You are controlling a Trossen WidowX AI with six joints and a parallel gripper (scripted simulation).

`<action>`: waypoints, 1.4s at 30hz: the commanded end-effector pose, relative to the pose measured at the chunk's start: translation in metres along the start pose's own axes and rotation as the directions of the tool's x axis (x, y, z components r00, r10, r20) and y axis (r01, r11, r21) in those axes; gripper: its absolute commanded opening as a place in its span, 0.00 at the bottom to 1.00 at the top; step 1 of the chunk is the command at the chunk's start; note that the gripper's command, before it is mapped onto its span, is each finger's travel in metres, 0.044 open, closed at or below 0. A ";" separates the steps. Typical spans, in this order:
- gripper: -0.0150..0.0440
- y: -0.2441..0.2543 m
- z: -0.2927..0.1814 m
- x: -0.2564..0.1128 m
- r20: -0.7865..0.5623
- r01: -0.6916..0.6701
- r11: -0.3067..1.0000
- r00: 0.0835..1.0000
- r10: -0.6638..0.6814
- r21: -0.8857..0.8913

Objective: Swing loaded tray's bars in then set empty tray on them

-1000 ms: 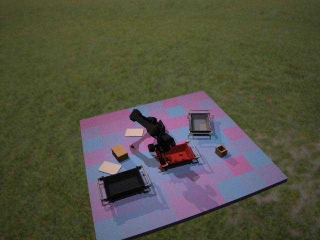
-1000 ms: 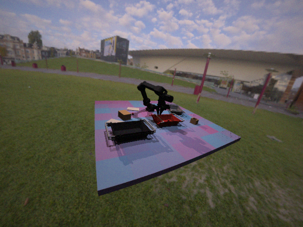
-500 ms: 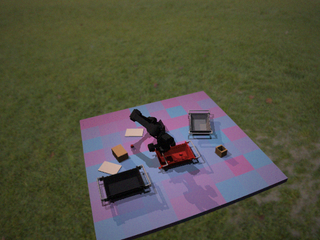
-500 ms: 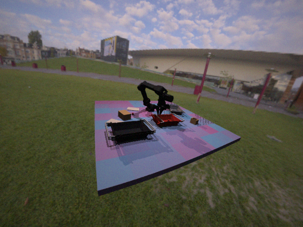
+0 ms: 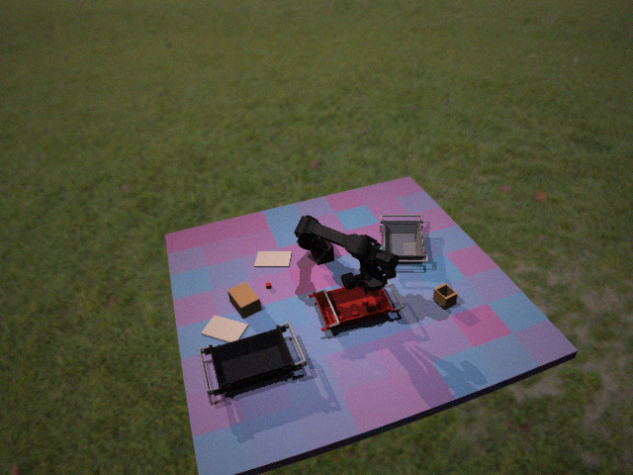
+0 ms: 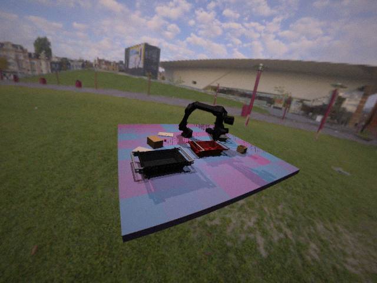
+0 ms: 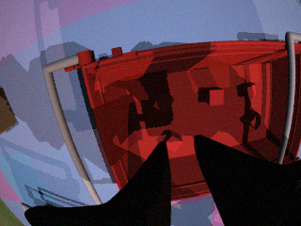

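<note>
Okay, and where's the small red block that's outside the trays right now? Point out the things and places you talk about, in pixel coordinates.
In the top view, the small red block (image 5: 268, 285) (image 6: 165, 140) lies on the left side of the table, just right of the brown box (image 5: 244, 299) (image 6: 155, 141).

From here I see the red tray (image 6: 210, 152) at the surface's middle, the black tray (image 6: 162, 167) toward its eight o'clock, my arm (image 6: 204, 107) arching at its twelve.
</note>
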State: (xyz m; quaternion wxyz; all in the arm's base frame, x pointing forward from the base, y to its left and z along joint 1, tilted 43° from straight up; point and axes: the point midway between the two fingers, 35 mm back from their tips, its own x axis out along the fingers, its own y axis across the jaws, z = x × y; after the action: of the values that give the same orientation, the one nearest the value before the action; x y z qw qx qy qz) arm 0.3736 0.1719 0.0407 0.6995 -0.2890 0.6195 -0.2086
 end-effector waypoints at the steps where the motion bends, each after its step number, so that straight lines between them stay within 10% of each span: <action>1: 0.40 0.069 -0.012 0.002 -0.001 0.001 1.000 1.000 -0.001 0.004; 42: 0.40 0.098 -0.022 0.053 0.000 0.010 1.000 1.000 -0.010 0.006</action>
State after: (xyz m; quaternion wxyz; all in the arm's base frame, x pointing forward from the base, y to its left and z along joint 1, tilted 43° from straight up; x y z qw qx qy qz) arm 0.3535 0.2051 -0.0758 0.6989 -0.2882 0.6185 -0.2146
